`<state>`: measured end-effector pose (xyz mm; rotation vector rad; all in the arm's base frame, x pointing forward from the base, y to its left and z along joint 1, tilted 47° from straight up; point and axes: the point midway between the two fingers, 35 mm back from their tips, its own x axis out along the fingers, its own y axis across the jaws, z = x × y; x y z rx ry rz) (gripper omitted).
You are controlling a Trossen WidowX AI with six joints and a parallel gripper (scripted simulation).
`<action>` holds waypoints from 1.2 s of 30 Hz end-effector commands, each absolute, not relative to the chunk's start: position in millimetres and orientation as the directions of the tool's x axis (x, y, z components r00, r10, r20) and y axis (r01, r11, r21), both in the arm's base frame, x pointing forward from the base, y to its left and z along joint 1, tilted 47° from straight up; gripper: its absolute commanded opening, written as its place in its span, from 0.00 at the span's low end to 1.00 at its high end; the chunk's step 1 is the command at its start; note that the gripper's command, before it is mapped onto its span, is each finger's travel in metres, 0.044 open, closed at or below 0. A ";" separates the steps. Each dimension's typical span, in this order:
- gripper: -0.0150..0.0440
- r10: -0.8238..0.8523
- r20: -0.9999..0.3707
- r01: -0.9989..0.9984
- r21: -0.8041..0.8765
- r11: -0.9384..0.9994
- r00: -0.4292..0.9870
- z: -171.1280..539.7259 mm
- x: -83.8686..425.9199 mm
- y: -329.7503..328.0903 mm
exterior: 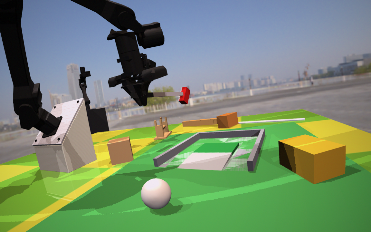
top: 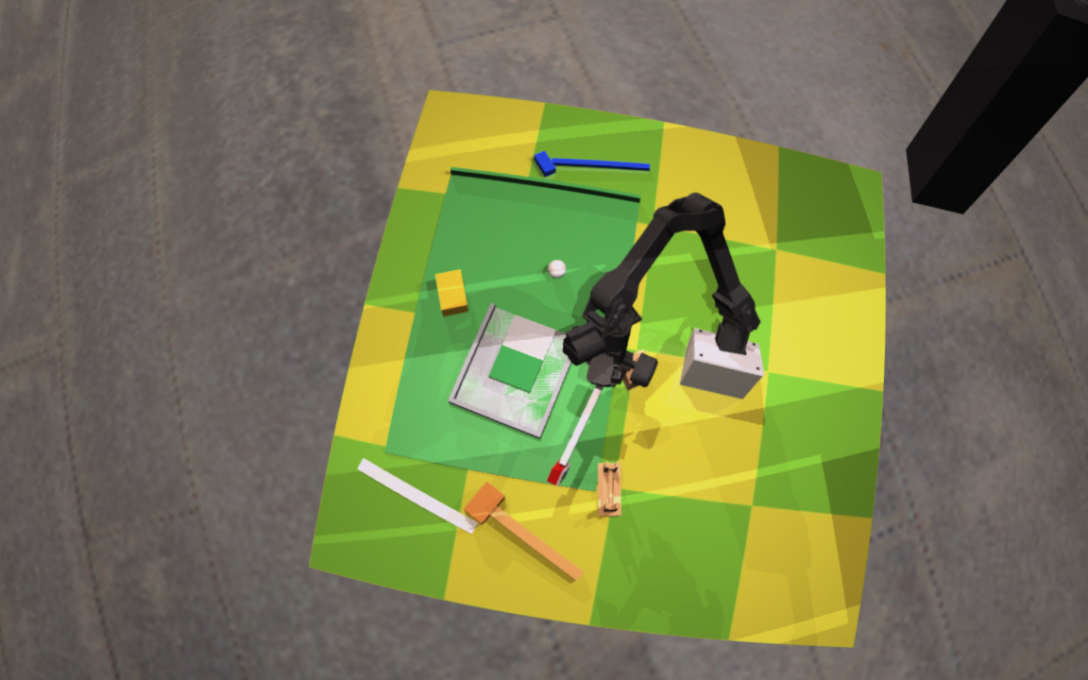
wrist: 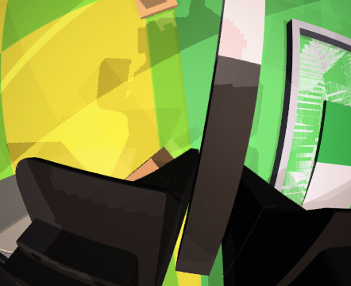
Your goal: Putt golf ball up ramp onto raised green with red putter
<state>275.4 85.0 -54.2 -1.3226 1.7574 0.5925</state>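
Note:
My gripper (top: 604, 382) (exterior: 143, 102) (wrist: 209, 159) is shut on the dark grip of the red putter (top: 579, 428) (exterior: 184, 95) (wrist: 243, 36). The putter is held in the air; its white shaft points away from the arm, with the red head at the far end. The white golf ball (top: 556, 267) (exterior: 156, 193) rests on the green mat, clear of the putter. The pale ramp (top: 530, 331) (exterior: 205, 160) (wrist: 336, 183) leads up to the raised green (top: 516, 368) (exterior: 217, 147) (wrist: 344, 131). The ball is on the ramp's side of it.
Grey walls (exterior: 257, 152) enclose the green on three sides. A wooden stand (top: 608, 490) (exterior: 163, 131) is empty. A yellow block (top: 450, 290) (exterior: 312, 158), a brown block (exterior: 120, 151), an orange mallet (top: 484, 502) (exterior: 227, 120), a white strip (top: 413, 494) and a blue putter (top: 599, 163) lie around.

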 end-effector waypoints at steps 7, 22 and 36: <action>0.25 -0.572 -0.817 -0.781 -0.310 0.542 -0.073 -1.2 279.3 43.8; 0.25 -0.629 -0.775 -0.418 -0.551 0.722 -0.066 68.0 262.8 -18.5; 0.25 -0.687 -0.722 0.001 -0.690 0.724 -0.081 123.1 225.2 -71.6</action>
